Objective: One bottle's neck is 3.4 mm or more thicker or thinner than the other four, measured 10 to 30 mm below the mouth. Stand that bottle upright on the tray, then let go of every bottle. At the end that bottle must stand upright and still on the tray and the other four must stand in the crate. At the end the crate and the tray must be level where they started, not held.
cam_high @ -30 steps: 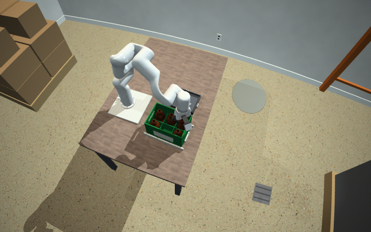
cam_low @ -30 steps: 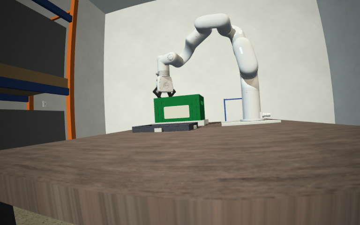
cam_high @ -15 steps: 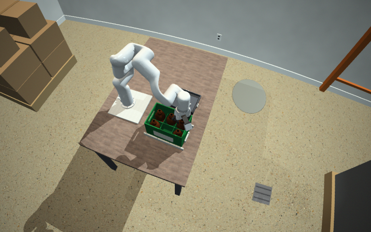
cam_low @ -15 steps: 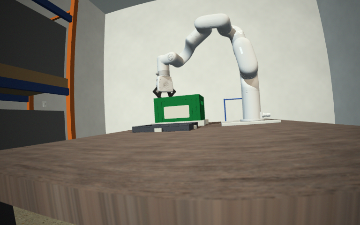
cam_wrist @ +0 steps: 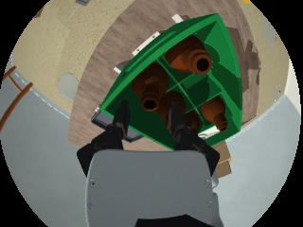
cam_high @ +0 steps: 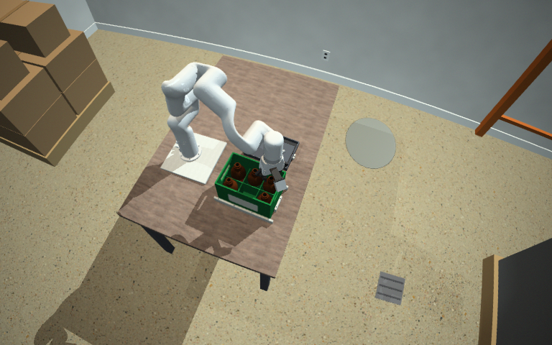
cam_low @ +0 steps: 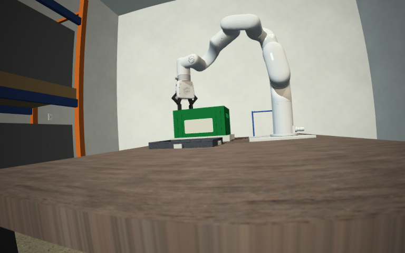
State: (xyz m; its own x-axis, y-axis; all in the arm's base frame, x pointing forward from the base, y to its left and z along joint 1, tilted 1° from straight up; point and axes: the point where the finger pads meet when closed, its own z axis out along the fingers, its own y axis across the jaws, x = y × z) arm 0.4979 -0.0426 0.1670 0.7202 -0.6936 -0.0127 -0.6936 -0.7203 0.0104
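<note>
You are seeing the green crate (cam_high: 222, 192) (cam_low: 219, 120) (cam_wrist: 238, 95) standing level on the counter (cam_high: 252, 246) (cam_low: 209, 184) (cam_wrist: 90, 95), with all five brown bottles inside it. In the top view, your dark tray (cam_high: 290, 151) (cam_low: 191, 143) (cam_wrist: 99, 119) is lying toward one o'clock from the crate, carrying none of the bottles, while the arm's white base plate (cam_high: 212, 162) (cam_low: 307, 136) is sitting toward ten o'clock. Your tool (cam_high: 269, 177) (cam_low: 185, 107) (cam_wrist: 150, 108) is pointing down over the crate's two o'clock part, and it is standing partly open, gripping nothing. In the wrist view, one bottle (cam_high: 269, 185) (cam_wrist: 151, 90) is showing its neck between the two fingers, apart from both. Another bottle (cam_high: 264, 198) (cam_wrist: 189, 61) is standing toward one o'clock from it, in a neighboring compartment. You cannot tell from these views which neck is differing in thickness.

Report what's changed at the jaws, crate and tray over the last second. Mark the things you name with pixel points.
The open jaws (cam_high: 265, 179) (cam_low: 185, 107) have risen slightly above the green crate (cam_high: 221, 190) (cam_low: 179, 126) (cam_wrist: 231, 66). No grasp or release shows. The crate, its five brown bottles (cam_high: 230, 185) (cam_wrist: 177, 61) and the dark tray (cam_high: 290, 149) (cam_low: 161, 145) stayed put.
</note>
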